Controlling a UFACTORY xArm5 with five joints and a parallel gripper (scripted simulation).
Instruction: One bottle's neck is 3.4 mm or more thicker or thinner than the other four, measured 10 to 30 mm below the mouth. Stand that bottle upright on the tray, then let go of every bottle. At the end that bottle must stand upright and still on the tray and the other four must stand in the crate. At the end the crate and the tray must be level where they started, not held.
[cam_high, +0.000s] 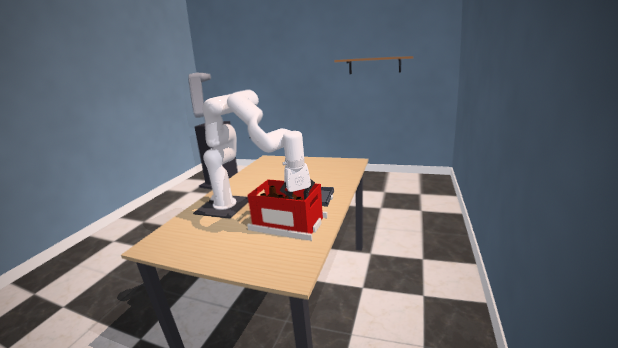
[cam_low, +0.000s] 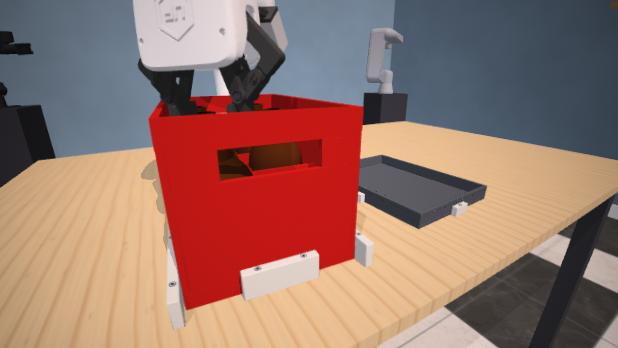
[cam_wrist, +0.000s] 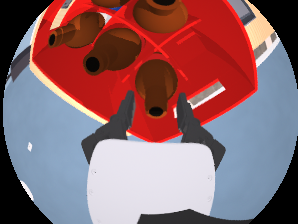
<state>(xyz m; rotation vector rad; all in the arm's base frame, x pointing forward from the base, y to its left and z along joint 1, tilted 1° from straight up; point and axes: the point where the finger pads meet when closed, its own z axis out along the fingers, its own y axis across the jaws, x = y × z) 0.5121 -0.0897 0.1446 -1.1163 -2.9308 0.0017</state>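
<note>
The red crate (cam_high: 302, 216) (cam_low: 270, 215) (cam_wrist: 227, 65) stands level on the table with brown bottles inside. My gripper (cam_high: 298, 194) (cam_low: 213, 108) (cam_wrist: 156, 99) is open, its fingertips down inside the crate's top. In the wrist view the fingers stand either side of the neck of the nearest bottle (cam_wrist: 156, 75), with a gap on both sides. Other bottles show beyond it: one at the centre left (cam_wrist: 117, 47), one at the far left (cam_wrist: 82, 30), one at the top (cam_wrist: 160, 19) and one partly cut off (cam_wrist: 107, 2). Neck differences cannot be told. The dark tray (cam_high: 327, 195) (cam_low: 410, 185) holds no bottle.
White stop blocks (cam_low: 280, 275) (cam_high: 280, 232) sit against the crate's foot, and a small one (cam_low: 459, 209) sits at the tray's edge. The crate's walls and dividers surround the fingers. A wall shelf (cam_high: 374, 59) hangs far behind.
</note>
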